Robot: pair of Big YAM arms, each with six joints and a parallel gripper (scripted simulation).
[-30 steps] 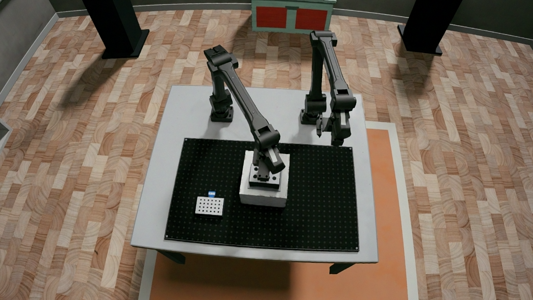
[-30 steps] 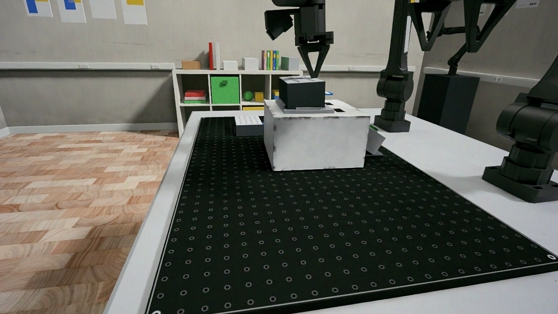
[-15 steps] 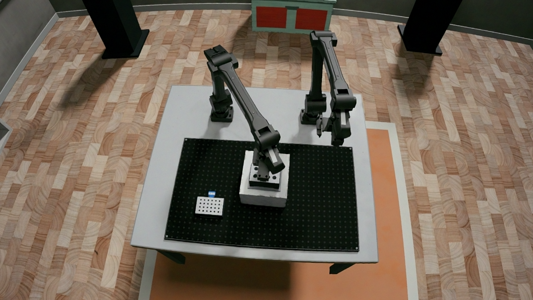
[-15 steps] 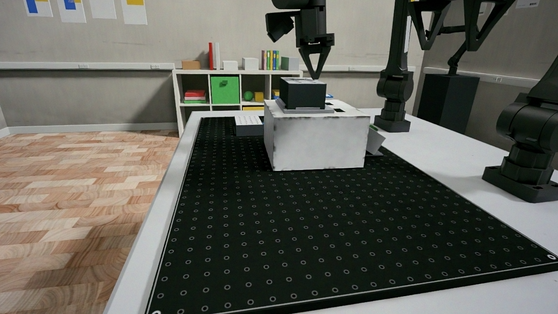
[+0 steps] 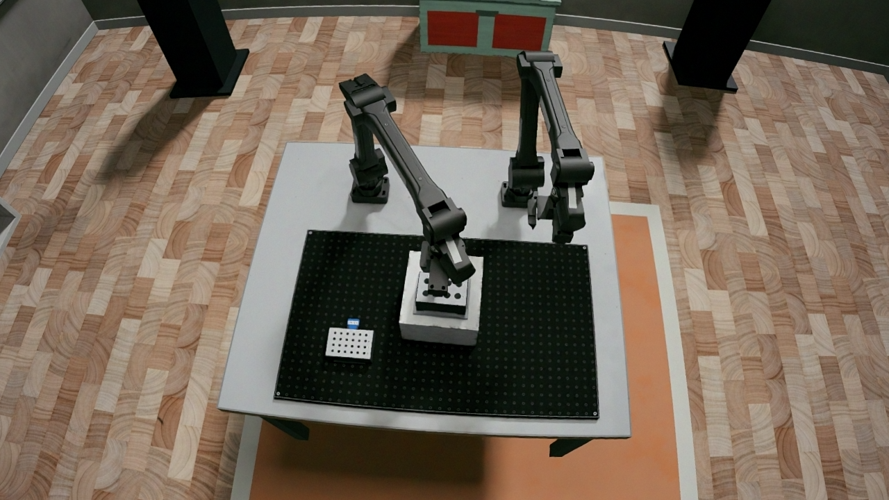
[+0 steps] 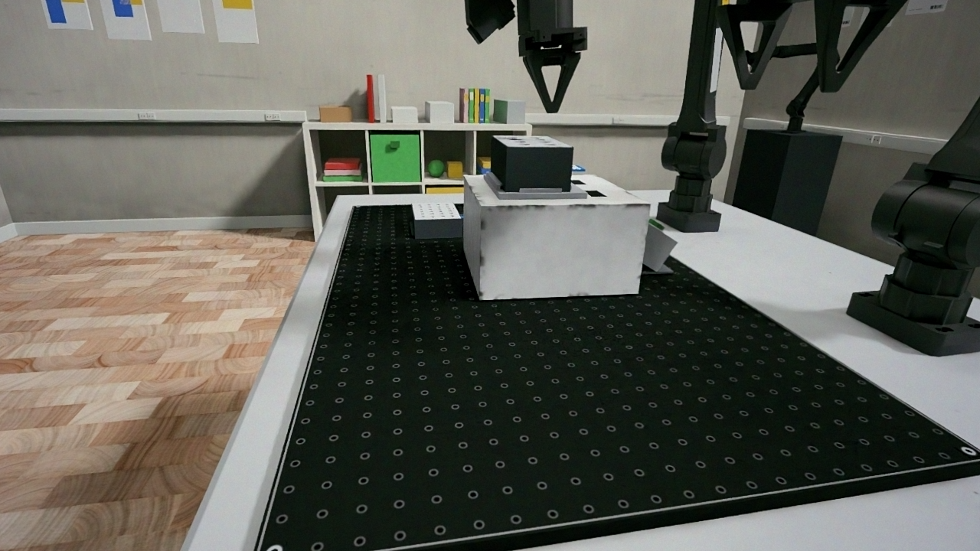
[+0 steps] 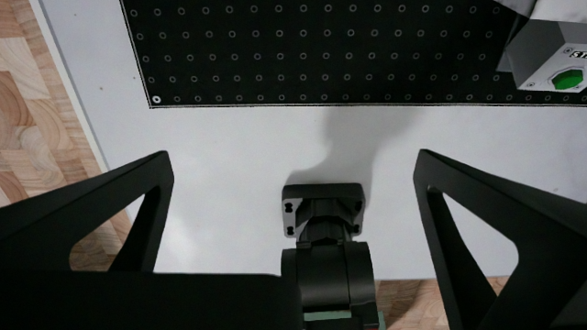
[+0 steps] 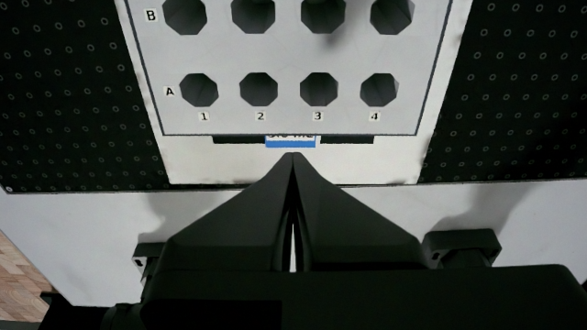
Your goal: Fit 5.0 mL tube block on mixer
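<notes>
Block (image 5: 442, 305) (image 6: 531, 164) (image 8: 289, 55) for 5.0 mL tubes sits on the mixer (image 5: 439, 332) (image 6: 558, 249) (image 7: 561, 9) (image 8: 220, 167), below my closed, empty right hand (image 5: 438, 289) (image 6: 552, 109) (image 8: 293, 153) (the nearer; my open left hand (image 5: 547, 232) (image 6: 788, 87) (image 7: 293, 163) waits well apart from the mixer).

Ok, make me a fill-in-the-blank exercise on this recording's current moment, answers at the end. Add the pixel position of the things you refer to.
The row letter nearest the right arm's jaws on the big-holed block (image 5: 441, 299) (image 6: 532, 164) (image 8: 289, 50) is ____.
The right arm's jaws are fully ____.
The left arm's jaws stand wide ____.
The START button (image 7: 568, 79) is coloured ____.

Missing words: A; shut; open; green.
</notes>
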